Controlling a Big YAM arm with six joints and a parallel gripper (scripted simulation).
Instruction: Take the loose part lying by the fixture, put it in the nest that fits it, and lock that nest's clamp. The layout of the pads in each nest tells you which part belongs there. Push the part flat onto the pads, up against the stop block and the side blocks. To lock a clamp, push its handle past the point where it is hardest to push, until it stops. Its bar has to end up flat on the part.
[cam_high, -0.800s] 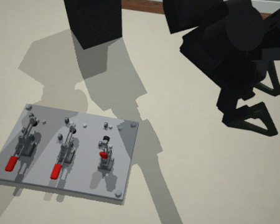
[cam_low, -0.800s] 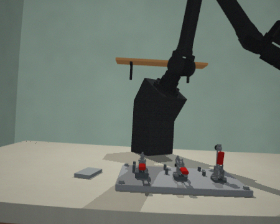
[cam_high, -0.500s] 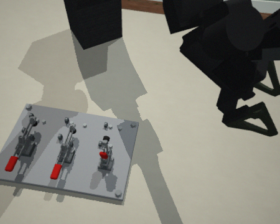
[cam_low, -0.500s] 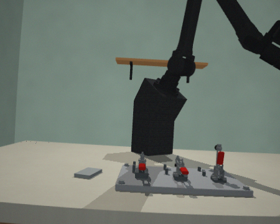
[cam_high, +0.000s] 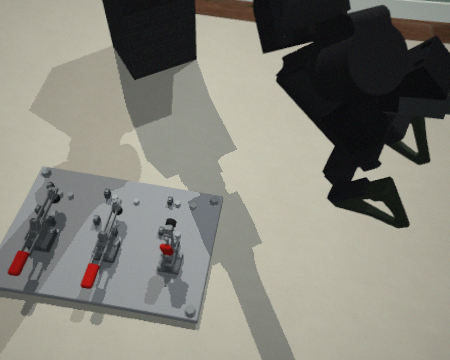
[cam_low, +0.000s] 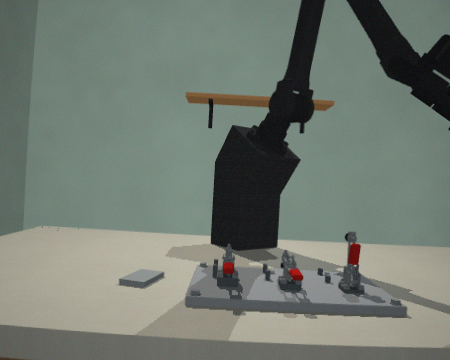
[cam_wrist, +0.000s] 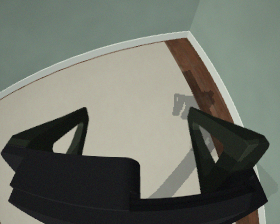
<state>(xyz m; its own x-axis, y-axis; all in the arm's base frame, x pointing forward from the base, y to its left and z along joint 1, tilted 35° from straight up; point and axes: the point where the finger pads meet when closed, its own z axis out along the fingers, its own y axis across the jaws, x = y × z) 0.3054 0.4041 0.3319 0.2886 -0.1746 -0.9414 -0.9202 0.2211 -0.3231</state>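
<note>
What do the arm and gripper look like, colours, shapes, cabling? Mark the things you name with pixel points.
Arm (cam_low: 306, 45): matte black, slim straight links, bulky rounded joints, blocky sections by the wrist. Gripper (cam_high: 406, 192) (cam_wrist: 138, 112): black body, two dark green-black fingers, each an open triangular frame. No cables or markings visible.

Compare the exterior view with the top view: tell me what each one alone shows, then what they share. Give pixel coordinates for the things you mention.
Only the exterior view shows the loose grey part (cam_low: 141, 278), lying beside the fixture, and the wooden shelf (cam_low: 235, 100) on the wall. Only the top view shows the pincer (cam_high: 407, 185), its fingers spread open. Both show the fixture plate (cam_high: 145, 295) (cam_low: 280, 306), its three red-handled clamps and the arm's dark pedestal (cam_high: 155, 40) (cam_low: 245, 205).
</note>
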